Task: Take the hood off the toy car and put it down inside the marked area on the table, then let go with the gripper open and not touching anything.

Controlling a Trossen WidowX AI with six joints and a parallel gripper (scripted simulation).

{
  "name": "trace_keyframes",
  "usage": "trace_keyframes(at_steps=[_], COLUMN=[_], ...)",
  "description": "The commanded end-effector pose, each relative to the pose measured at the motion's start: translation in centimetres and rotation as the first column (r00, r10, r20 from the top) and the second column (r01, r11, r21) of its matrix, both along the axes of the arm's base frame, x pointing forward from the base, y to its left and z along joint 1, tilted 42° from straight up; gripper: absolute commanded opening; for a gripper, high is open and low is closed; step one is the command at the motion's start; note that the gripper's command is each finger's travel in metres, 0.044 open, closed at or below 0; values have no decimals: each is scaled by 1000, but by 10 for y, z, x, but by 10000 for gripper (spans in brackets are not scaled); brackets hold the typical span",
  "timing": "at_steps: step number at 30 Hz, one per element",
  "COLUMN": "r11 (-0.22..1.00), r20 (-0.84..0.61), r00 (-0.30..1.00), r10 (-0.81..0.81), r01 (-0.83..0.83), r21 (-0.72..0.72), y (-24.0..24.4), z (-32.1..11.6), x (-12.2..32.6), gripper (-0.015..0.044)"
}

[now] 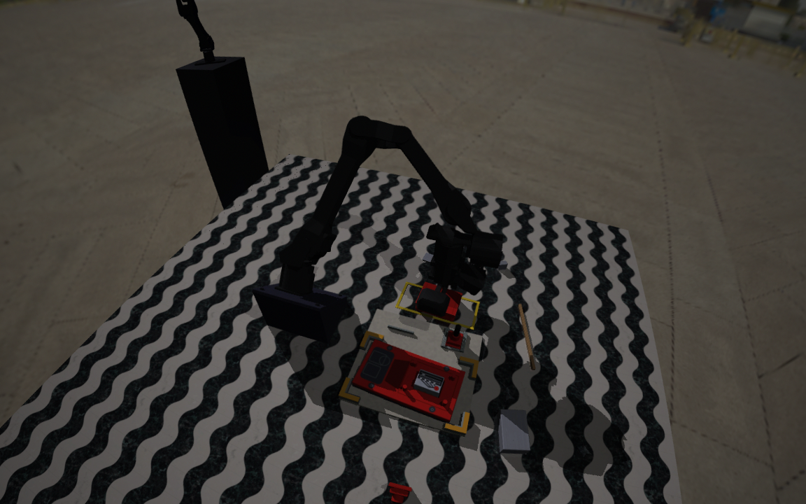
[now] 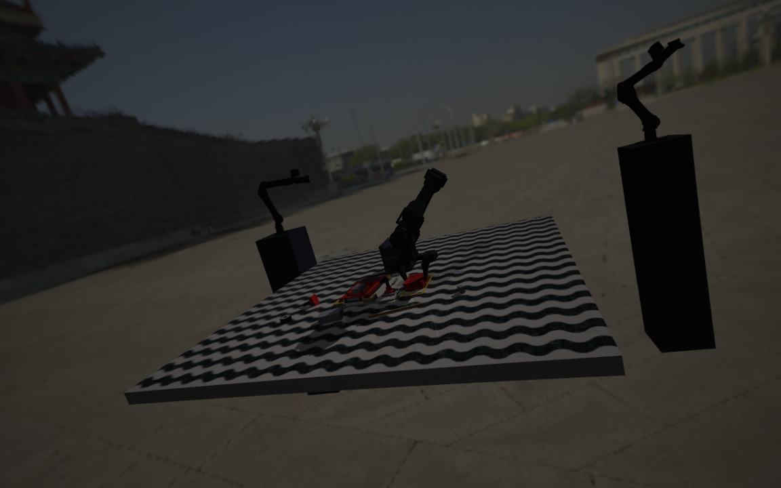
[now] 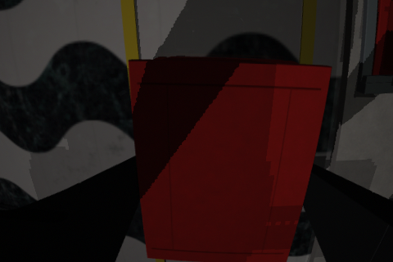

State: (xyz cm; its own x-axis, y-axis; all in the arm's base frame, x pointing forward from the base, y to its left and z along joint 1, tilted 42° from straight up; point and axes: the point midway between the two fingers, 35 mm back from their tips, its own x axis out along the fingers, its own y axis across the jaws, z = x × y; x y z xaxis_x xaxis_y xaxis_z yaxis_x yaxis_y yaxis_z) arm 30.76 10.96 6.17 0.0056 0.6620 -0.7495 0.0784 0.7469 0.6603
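Observation:
My gripper [image 1: 440, 298] [image 2: 415, 279] [image 3: 221, 167] points down and is shut on the red hood [image 1: 453, 306] [image 2: 415, 283] [image 3: 221, 131], with one finger against each long side. The hood is low, at or just above the table, over the marked area, a yellow outline [image 1: 401, 295] [image 2: 428, 285] [image 3: 128, 20]. Its underside is hidden, so contact with the table cannot be told. In the wrist view its left and right edges lie over or close to the yellow side bars. The toy car's red body [image 1: 456, 388] [image 2: 364, 289] lies beside the outline, its inner parts exposed.
A small red lever block [image 1: 455, 339] stands between the outline and the car body. A brown stick [image 1: 526, 335] and a grey block [image 1: 513, 432] lie to the right. A small red piece [image 1: 399, 491] lies at the bottom of the top view.

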Motion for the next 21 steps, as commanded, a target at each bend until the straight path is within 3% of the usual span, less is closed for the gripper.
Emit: trace_keyframes(at_steps=[1, 4, 12, 21], r11=[1000, 1000, 1000, 1000], r20=[0, 0, 0, 0], r00=[1000, 1000, 1000, 1000], r10=[1, 1, -1, -1], r01=[-1, -1, 1, 1], r21=[0, 0, 1, 1], y=[0, -2, -47, -49], z=[0, 2, 52, 53], x=[0, 0, 0, 0], gripper=[368, 440, 440, 440])
